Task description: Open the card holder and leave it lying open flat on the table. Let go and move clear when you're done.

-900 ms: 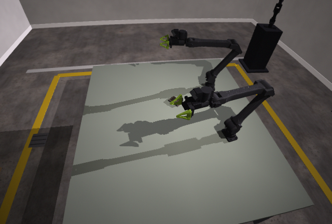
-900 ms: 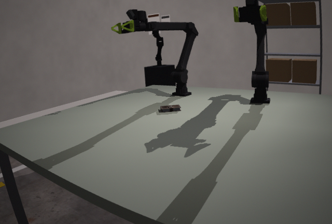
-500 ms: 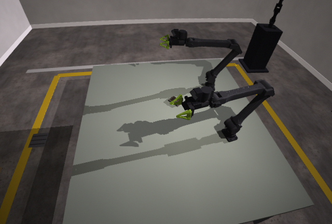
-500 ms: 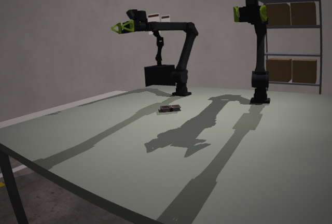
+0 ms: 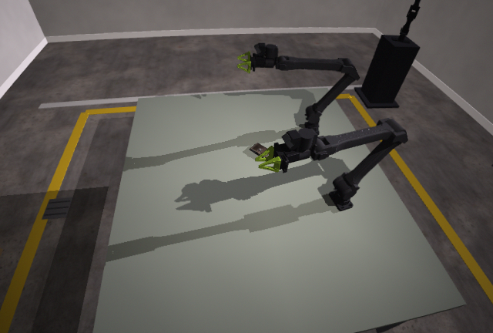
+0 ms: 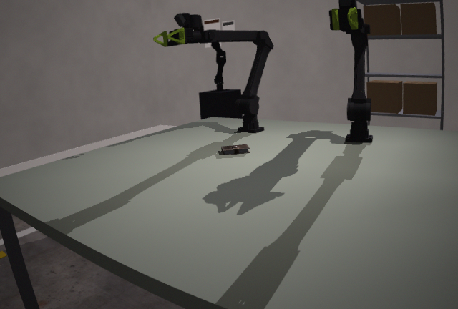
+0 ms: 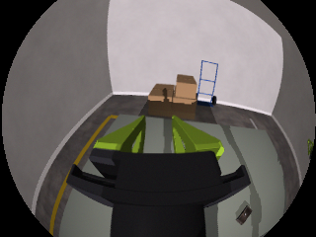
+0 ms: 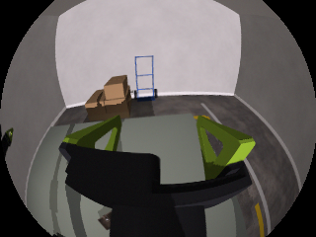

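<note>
- Lime-green fingers mark the right gripper [image 5: 238, 62] [image 6: 161, 38] [image 7: 310, 148] [image 8: 159, 119], at the left in the exterior view; it is spread wide, holding nothing, high above the table [image 5: 259, 274] [image 6: 147, 232] [image 7: 89, 212] [image 8: 178, 138].
- Behind that arm, a black stand [image 5: 390, 70] [image 6: 220, 104] bears a thin black arm [image 5: 413, 11] [image 6: 220, 61].
- The brown card holder [image 5: 259, 149] [image 6: 235, 149] [image 7: 244, 214] [image 8: 105, 219] rests on the table, touched by neither gripper; whether it is open, I cannot tell.
- Farther right, the left gripper [image 5: 257, 162] [image 6: 343, 18] [image 7: 158, 117] [image 8: 9, 135] hangs well above the table, partly open and empty; its fingers hide part of the card holder from the top camera.
- At the far right, a metal shelf [image 6: 441, 58] holds brown boxes [image 6: 383, 20].
- In the wrist views, stacked cartons [image 7: 187, 89] [image 8: 116, 89] stand left of a blue hand truck [image 7: 207, 80] [image 8: 144, 75], beyond the table.
</note>
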Available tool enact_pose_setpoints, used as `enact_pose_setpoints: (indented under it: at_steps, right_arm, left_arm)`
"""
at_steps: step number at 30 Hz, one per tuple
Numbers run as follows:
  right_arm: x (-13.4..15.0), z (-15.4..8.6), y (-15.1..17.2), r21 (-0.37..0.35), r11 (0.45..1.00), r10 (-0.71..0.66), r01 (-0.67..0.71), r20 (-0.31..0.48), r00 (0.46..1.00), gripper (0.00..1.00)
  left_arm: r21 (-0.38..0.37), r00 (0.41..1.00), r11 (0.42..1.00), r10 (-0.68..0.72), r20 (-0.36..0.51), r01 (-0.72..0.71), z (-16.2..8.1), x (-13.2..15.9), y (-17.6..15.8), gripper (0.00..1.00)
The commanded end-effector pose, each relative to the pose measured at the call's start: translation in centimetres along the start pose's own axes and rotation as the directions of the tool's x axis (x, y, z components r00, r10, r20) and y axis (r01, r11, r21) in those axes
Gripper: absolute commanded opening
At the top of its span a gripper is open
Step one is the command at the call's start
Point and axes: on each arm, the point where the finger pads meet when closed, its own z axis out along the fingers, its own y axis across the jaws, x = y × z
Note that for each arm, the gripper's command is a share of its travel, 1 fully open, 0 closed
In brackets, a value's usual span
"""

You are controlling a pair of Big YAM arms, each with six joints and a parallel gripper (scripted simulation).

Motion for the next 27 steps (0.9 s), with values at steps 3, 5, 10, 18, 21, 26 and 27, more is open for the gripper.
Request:
enact_pose_setpoints:
  at_steps: [3,5,10,18,21,26,27]
  right_arm:
    - [-2.3,-0.1,0.0,0.000,1.000,0.000,0.000,0.040,0.999,1.00]
    - [-2.3,-0.1,0.0,0.000,1.000,0.000,0.000,0.040,0.999,1.00]
    - [-2.3,-0.1,0.0,0.000,1.000,0.000,0.000,0.040,0.999,1.00]
    - [-2.3,-0.1,0.0,0.000,1.000,0.000,0.000,0.040,0.999,1.00]
    - [-2.3,-0.1,0.0,0.000,1.000,0.000,0.000,0.040,0.999,1.00]
    - [-2.3,-0.1,0.0,0.000,1.000,0.000,0.000,0.040,0.999,1.00]
    - [-2.3,-0.1,0.0,0.000,1.000,0.000,0.000,0.040,0.999,1.00]
  left_arm:
    - [0.000,0.999,1.000,0.000,0.041,0.000,-0.1,-2.4,0.0,0.34]
    - [0.000,0.999,1.000,0.000,0.041,0.000,-0.1,-2.4,0.0,0.34]
    - [0.031,0.999,1.000,0.009,-0.047,-0.007,1.2,1.6,-1.5,0.34]
    - [0.135,0.990,0.991,0.029,-0.135,-0.011,3.4,3.1,-7.7,0.34]
    - [0.188,0.980,0.982,0.048,-0.194,-0.011,3.8,4.9,-10.9,0.34]
    - [0.245,0.964,0.969,0.080,-0.254,-0.015,4.1,7.3,-14.4,0.34]
    - [0.265,0.956,0.964,0.094,-0.278,-0.017,4.1,8.3,-15.6,0.34]
